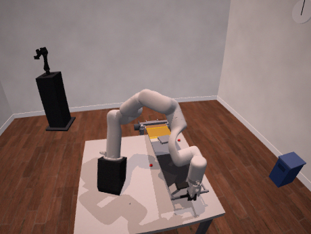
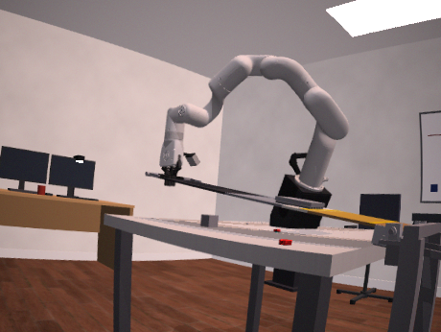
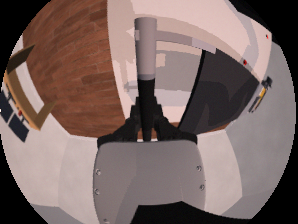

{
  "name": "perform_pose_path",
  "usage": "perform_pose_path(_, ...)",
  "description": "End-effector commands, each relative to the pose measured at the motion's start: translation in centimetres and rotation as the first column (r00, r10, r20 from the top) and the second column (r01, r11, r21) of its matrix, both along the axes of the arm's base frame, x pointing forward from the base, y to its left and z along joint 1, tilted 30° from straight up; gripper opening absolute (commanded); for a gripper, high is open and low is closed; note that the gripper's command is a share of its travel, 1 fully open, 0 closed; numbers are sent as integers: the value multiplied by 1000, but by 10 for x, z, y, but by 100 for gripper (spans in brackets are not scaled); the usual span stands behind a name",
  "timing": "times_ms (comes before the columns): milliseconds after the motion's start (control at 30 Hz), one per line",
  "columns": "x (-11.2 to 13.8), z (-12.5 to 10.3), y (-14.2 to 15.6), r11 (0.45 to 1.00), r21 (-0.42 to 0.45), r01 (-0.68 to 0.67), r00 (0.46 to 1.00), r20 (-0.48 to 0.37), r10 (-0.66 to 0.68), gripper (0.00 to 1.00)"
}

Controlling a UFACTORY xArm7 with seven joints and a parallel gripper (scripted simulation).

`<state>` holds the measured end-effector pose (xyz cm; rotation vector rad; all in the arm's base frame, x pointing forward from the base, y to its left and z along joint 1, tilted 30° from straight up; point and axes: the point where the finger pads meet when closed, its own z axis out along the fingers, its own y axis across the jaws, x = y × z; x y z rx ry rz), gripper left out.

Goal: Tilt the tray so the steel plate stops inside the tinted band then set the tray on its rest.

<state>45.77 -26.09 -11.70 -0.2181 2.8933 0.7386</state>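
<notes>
The gripper (image 2: 169, 178) is clenched on the raised end of the tray (image 2: 230, 191), a long, thin, dark bed that slopes down to a hinge at the table (image 2: 230, 242) edge. The steel plate (image 2: 299, 201), a flat pale-grey slab, lies on the bed at the near edge of the yellow-tinted band (image 2: 352, 217), close to the low end

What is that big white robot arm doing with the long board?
The white robot arm's gripper is shut on the free end of a long dark tray and holds it raised, so it slopes down toward its hinged end. A flat grey steel plate lies on the tray, at the edge of the yellow band.
</notes>
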Motion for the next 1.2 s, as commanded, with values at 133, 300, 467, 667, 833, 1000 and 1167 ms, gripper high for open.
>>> perform_pose_path(133, 0, 6, -5, 1000, -5, 2, 1000, 3, -2, 0)
perform_pose_path(300, 0, 10, -7, 1000, -5, 2, 1000, 3, -2, 0)
perform_pose_path(467, -1, 15, -8, 1000, -5, 2, 1000, 3, -2, 0)
perform_pose_path(667, -1, 15, -9, 1000, -5, 2, 1000, 3, -2, 0)
perform_pose_path(833, -1, 16, -9, 1000, -5, 2, 1000, 3, -2, 0)
perform_pose_path(1000, -4, 35, -15, 1000, -5, 2, 1000, 3, -2, 0)
perform_pose_path(1167, -11, 83, -30, 1000, -5, 2, 1000, 3, -2, 0)
